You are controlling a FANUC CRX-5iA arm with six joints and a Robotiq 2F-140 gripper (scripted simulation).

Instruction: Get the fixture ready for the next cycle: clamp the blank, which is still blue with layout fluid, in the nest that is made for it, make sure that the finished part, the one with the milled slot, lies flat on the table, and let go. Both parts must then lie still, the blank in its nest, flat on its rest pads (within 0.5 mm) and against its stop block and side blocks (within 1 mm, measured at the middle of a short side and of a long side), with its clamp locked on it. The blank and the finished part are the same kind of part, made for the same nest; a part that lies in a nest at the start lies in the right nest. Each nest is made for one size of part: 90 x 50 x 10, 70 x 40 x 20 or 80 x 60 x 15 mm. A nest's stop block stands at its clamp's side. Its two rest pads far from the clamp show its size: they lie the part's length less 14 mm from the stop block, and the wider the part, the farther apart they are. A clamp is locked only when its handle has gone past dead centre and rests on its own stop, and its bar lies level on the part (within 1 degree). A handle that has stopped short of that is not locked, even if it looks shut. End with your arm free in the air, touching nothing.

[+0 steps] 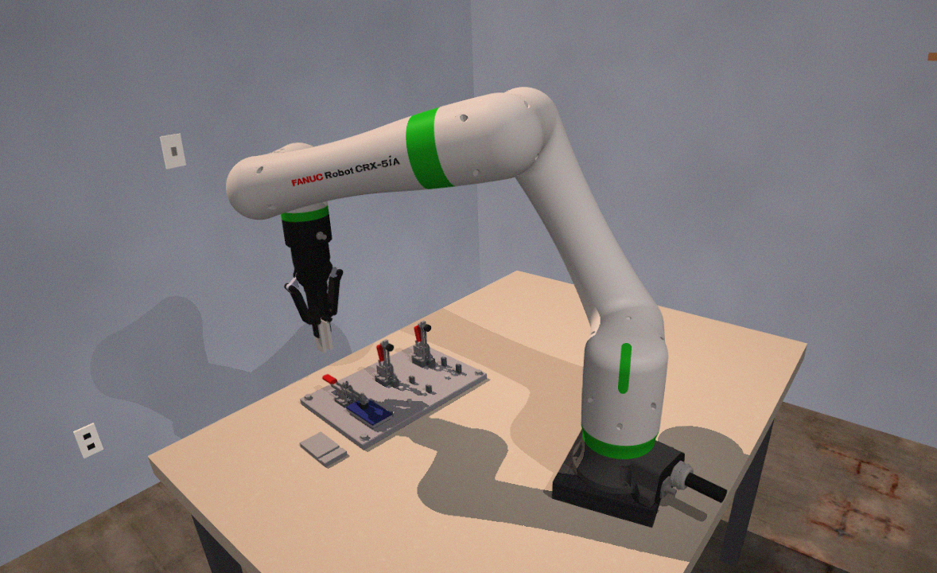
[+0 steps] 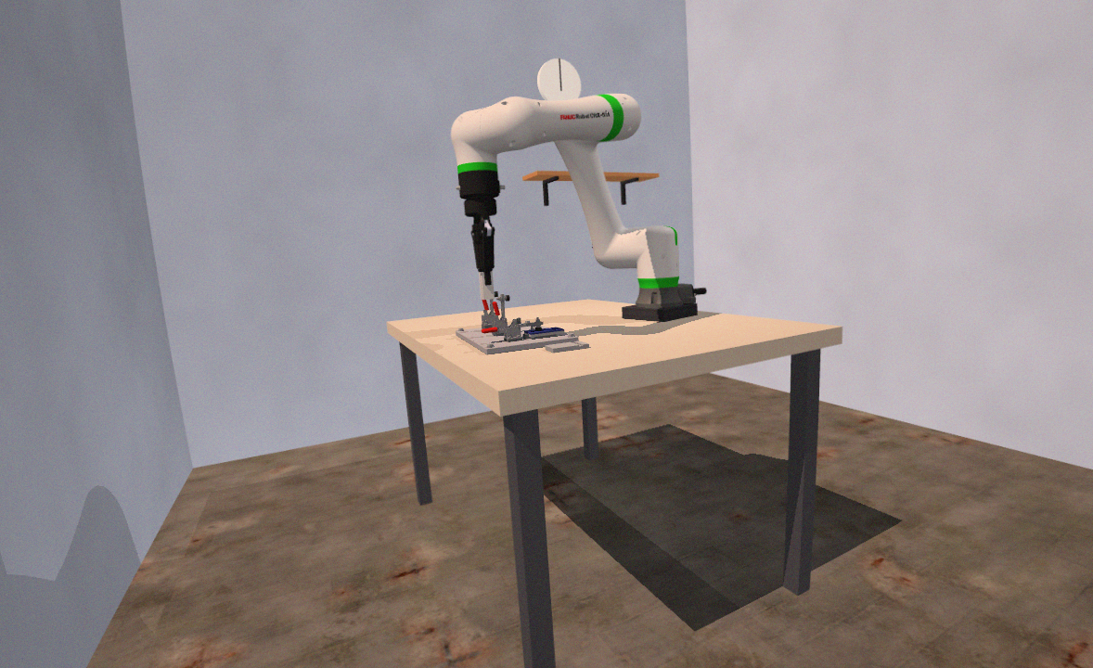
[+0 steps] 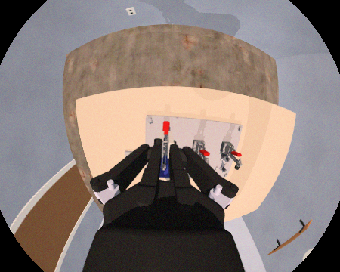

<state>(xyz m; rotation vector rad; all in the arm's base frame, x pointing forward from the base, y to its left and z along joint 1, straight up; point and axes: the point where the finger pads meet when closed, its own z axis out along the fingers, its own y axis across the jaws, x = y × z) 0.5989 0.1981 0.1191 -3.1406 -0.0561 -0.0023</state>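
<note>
The blue blank (image 1: 370, 413) (image 2: 546, 331) (image 3: 165, 173) lies in the end nest of the fixture plate (image 1: 457, 387) (image 3: 185, 125). Its clamp's bar reaches over it and looks about level; its red handle (image 1: 329, 379) (image 2: 490, 329) (image 3: 166, 128) is down, pointing outward. Whether it rests on its own stop is too small to tell. The finished part (image 1: 319, 444) (image 2: 563, 347), grey with a milled slot, lies flat on the table beside the plate; the gripper mostly hides it in the wrist view. My gripper (image 1: 324, 347) (image 3: 165, 137) is slightly open and empty, above the clamp, clear of the handle.
Two other clamps, the middle one (image 1: 385, 370) (image 3: 199, 146) and the far one (image 1: 421, 350) (image 3: 227, 148), stand open with upright bars and red handles over nests without parts. The robot's base (image 1: 611, 473) (image 2: 658, 309) stands across the table.
</note>
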